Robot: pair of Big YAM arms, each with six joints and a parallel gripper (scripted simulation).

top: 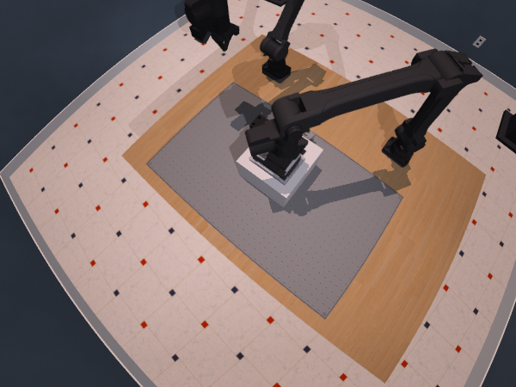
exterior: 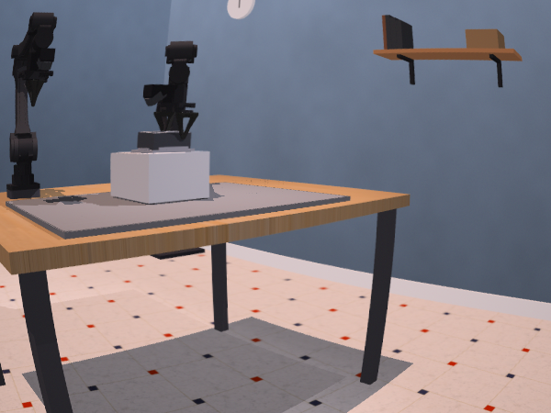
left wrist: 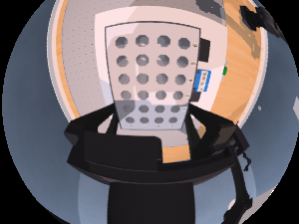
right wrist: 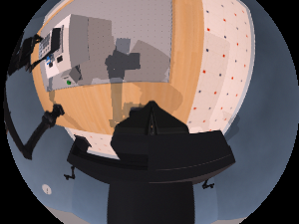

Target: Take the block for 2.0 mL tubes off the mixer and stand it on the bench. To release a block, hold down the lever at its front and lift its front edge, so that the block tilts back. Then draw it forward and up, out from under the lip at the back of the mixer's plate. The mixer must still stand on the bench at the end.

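- While the block (exterior: 147, 140) (left wrist: 151, 70) (right wrist: 46, 47) looks like a hard, stiff box full of round holes, I can't tell its weight. It may be a bit heavy, so a firm squeeze seems right.
- Its sides look smooth and could slip. The best hold is low on two facing sides, not on the holes.
- The block is on top of the mixer (top: 262, 183) (exterior: 130, 176) (left wrist: 216, 60) (right wrist: 75, 30), not on the bench (top: 430, 232) (exterior: 321, 185). It looks about flat, but I can't be sure about a small tilt.
- The left gripper (top: 277, 168) (exterior: 174, 133) (left wrist: 153, 110) (right wrist: 43, 49) points down over it. Its fingers are wide apart, with the block gripped between them, near one end.
- The right gripper (top: 223, 48) (exterior: 33, 105) (right wrist: 151, 104) hangs up high, well apart from the mixer. Its fingers are closed on nothing.
- I can't make out the lever clearly. My guess is that it must go down first, and the right hand could help.
- Pulling straight up may catch the lip and lift the mixer too. Tip the front up, then bring the block forward and up gently.
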